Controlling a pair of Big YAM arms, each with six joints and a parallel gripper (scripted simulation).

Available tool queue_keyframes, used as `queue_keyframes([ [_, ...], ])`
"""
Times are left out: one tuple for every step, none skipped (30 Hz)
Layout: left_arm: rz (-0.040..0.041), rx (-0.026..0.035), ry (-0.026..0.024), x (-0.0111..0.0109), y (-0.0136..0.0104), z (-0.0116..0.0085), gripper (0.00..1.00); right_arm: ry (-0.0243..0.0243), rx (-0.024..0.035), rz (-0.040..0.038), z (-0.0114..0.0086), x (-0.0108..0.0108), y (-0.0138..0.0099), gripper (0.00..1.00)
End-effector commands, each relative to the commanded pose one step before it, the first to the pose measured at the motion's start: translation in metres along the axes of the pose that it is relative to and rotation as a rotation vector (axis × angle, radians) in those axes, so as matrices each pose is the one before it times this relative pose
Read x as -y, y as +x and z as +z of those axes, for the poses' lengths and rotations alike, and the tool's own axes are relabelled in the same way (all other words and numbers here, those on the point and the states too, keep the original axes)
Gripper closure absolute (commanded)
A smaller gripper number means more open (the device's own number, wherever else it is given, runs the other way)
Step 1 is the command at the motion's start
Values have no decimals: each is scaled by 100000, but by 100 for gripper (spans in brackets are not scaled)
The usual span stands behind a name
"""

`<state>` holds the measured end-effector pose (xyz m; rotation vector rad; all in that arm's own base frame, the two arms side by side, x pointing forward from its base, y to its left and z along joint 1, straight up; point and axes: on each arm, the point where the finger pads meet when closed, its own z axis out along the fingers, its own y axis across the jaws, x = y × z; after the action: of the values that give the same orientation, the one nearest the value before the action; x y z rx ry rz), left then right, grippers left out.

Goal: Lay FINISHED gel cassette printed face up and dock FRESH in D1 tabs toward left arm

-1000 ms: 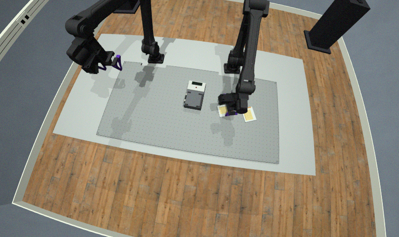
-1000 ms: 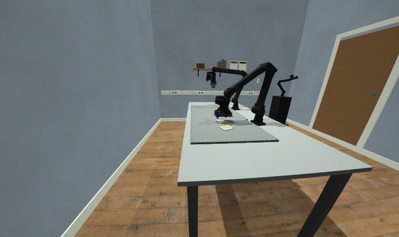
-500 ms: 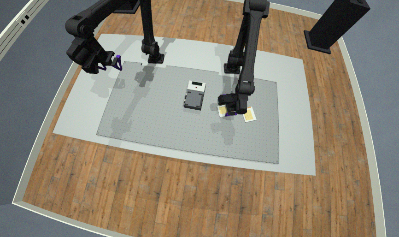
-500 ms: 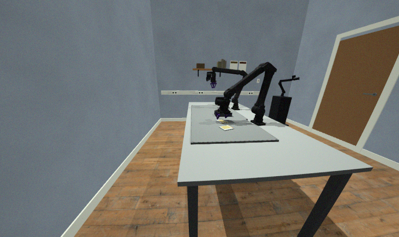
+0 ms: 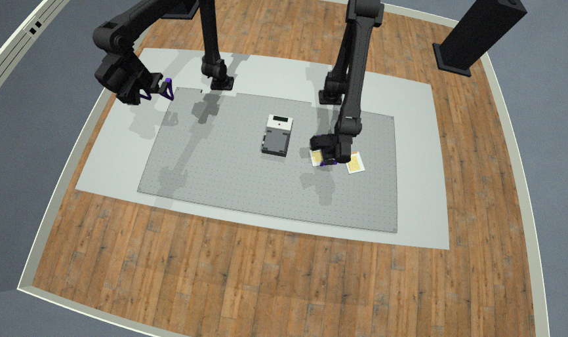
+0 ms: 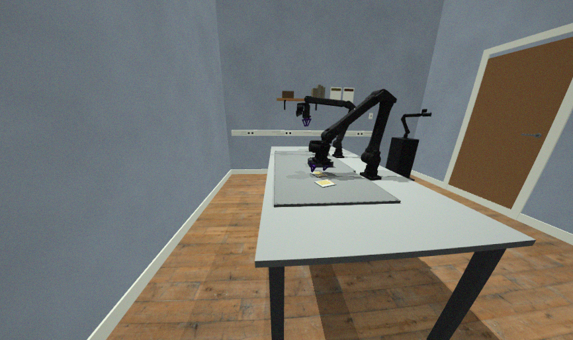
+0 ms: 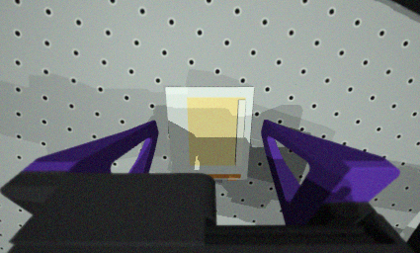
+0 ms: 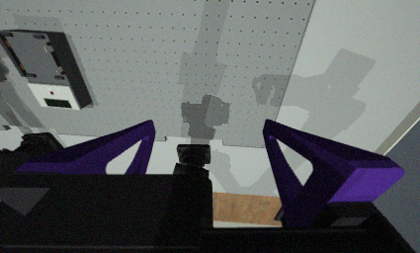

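Spread wide, my left gripper (image 5: 322, 150) (image 6: 319, 168) (image 7: 210, 126) hovers above a square, clear-and-white gel cassette with a yellow window (image 5: 316, 157) (image 6: 317, 173) (image 7: 212, 130). Seen from my wrist, that cassette lies flat on the grey perforated deck (image 5: 236, 167) (image 6: 343, 196) (image 7: 84, 44) (image 8: 133, 30), framed between my purple fingertips with space on both sides. A pale strip runs along one side of its window, and a copper-orange band marks its edge nearest my gripper body. Shadow crosses part of the yellow. I cannot tell whether it is FINISHED or FRESH.

Near it, on the side away from the dock, a second white-bordered yellow cassette (image 5: 355, 163) (image 6: 325, 183) rests flat on the same deck, slightly turned, an orange mark at one edge.

On the other side, well apart from both, the dark grey dock D1 with a white display end (image 5: 275, 142) (image 8: 37, 56) sits upright on the deck; its grey bay floor is exposed.

My right gripper (image 5: 159, 99) (image 6: 306, 125) (image 8: 209, 126) hangs high near the far end of the pale table top (image 5: 420, 167) (image 6: 364, 232) (image 8: 361, 30), its purple fingers wide apart too, with nothing between them.
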<state>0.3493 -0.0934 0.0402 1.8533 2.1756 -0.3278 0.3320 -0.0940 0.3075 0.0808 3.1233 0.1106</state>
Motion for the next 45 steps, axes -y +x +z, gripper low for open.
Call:
queue_keyframes([
  [82,42,-964,-307,-201,157,2,215,1386,1990,-2004,477,-999,0],
  [0,0,0,0,0,0,2,0,0,0,0,0,0,0],
  [0,0,0,0,0,0,2,0,0,0,0,0,0,0],
  [0,0,0,0,0,0,2,0,0,0,0,0,0,0],
  [115,-51,44,7,34,129,2,0,0,0,0,0,0,0],
  [0,0,0,7,34,129,2,0,0,0,0,0,0,0],
  [0,0,0,7,34,129,2,0,0,0,0,0,0,0],
  [0,0,0,1,5,20,2,0,0,0,0,0,0,0],
  [0,0,0,0,0,0,2,0,0,0,0,0,0,0],
  [0,0,0,0,0,0,2,0,0,0,0,0,0,0],
  [0,0,0,0,0,0,2,0,0,0,0,0,0,0],
  [0,0,0,0,0,0,2,0,0,0,0,0,0,0],
  [0,0,0,0,0,0,2,0,0,0,0,0,0,0],
  [0,0,0,0,0,0,2,0,0,0,0,0,0,0],
  [0,0,0,0,0,0,2,0,0,0,0,0,0,0],
  [0,0,0,0,0,0,2,0,0,0,0,0,0,0],
  [0,0,0,0,0,0,2,0,0,0,0,0,0,0],
  [0,0,0,0,0,0,2,0,0,0,0,0,0,0],
  [0,0,0,0,0,0,2,0,0,0,0,0,0,0],
  [0,0,0,0,0,0,2,0,0,0,0,0,0,0],
  [0,0,0,0,0,0,2,0,0,0,0,0,0,0],
  [0,0,0,0,0,0,2,0,0,0,0,0,0,0],
  [20,-132,330,9,44,126,2,0,0,0,0,0,0,0],
  [0,0,0,8,44,126,2,0,0,0,0,0,0,0],
  [0,0,0,8,44,126,2,0,0,0,0,0,0,0],
  [0,0,0,0,0,0,2,0,0,0,0,0,0,0],
  [0,0,0,0,0,0,2,0,0,0,0,0,0,0],
  [0,0,0,0,0,0,2,0,0,0,0,0,0,0],
  [0,0,0,0,0,0,2,0,0,0,0,0,0,0],
  [0,0,0,0,0,0,2,0,0,0,0,0,0,0],
  [0,0,0,0,0,0,2,0,0,0,0,0,0,0],
  [0,0,0,0,0,0,2,0,0,0,0,0,0,0],
  [0,0,0,0,0,0,2,0,0,0,0,0,0,0],
  [0,0,0,0,0,0,2,0,0,0,0,0,0,0],
  [0,0,0,0,0,0,2,0,0,0,0,0,0,0],
  [0,0,0,0,0,0,2,0,0,0,0,0,0,0],
  [0,0,0,0,0,0,2,0,0,0,0,0,0,0],
  [0,0,0,0,0,0,2,0,0,0,0,0,0,0],
  [0,0,0,0,0,0,2,0,0,0,0,0,0,0],
  [0,0,0,0,0,0,2,0,0,0,0,0,0,0],
  [90,-77,137,47,48,115,2,0,0,0,0,0,0,0],
  [0,0,0,47,47,115,2,0,0,0,0,0,0,0],
  [0,0,0,47,47,115,2,0,0,0,0,0,0,0],
  [0,0,0,7,7,16,2,0,0,0,0,0,0,0],
  [0,0,0,0,0,0,2,0,0,0,0,0,0,0],
])
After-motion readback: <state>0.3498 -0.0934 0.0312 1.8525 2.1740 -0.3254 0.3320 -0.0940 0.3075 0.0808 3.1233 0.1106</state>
